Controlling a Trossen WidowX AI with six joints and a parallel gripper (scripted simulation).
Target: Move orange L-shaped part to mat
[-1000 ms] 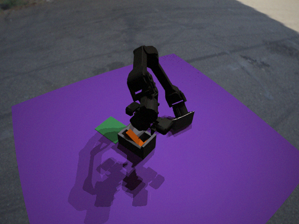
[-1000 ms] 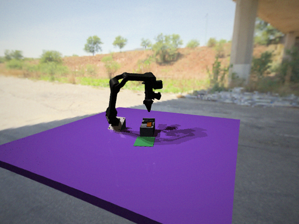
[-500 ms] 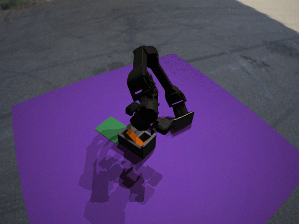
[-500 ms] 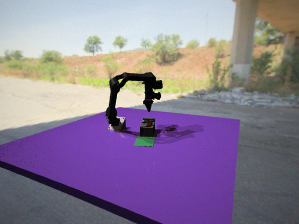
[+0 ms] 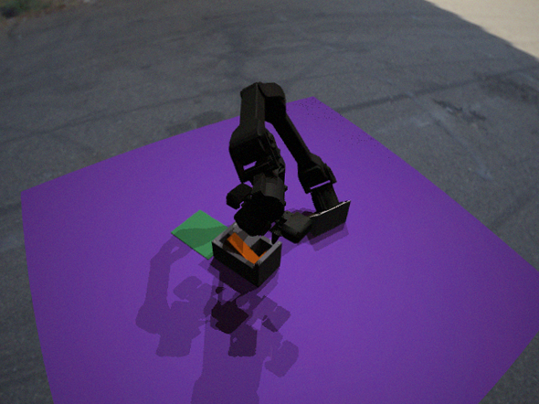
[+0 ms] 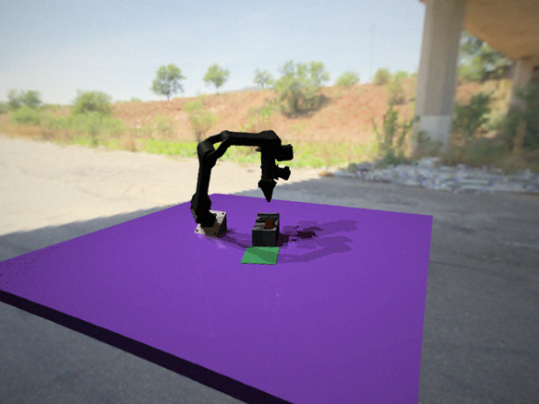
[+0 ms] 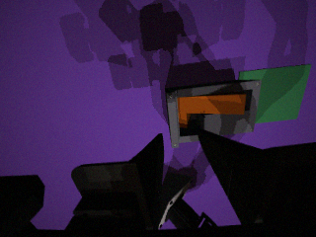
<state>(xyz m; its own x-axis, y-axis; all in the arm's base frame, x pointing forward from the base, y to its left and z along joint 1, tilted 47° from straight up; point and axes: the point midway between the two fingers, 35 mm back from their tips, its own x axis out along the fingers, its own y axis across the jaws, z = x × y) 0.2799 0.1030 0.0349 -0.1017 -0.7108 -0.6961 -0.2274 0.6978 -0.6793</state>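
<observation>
My gripper [image 6: 267, 198] hangs above the grey tray [image 5: 265, 264], well clear of it, the fingers partly apart and holding nothing. The orange part [image 5: 243, 247] is in the tray's pocket; from the top view it looks tilted, one end up near the rim and the other sunk, while from my wrist camera I see its long bar with the short leg of the L at one end, though how far the raised end stands proud I cannot tell. I judge it a stiff, light block with smooth faces — likely to slide if I take it by a corner, unlikely to bend or break. The place to hold it is the plain straight end, across its narrow width, fingers square to the long sides and reaching low enough for full contact. A skewed pinch could let it swing or drop back into the pocket. The green mat [image 5: 196, 231] lies just beside the tray, a short carry.
</observation>
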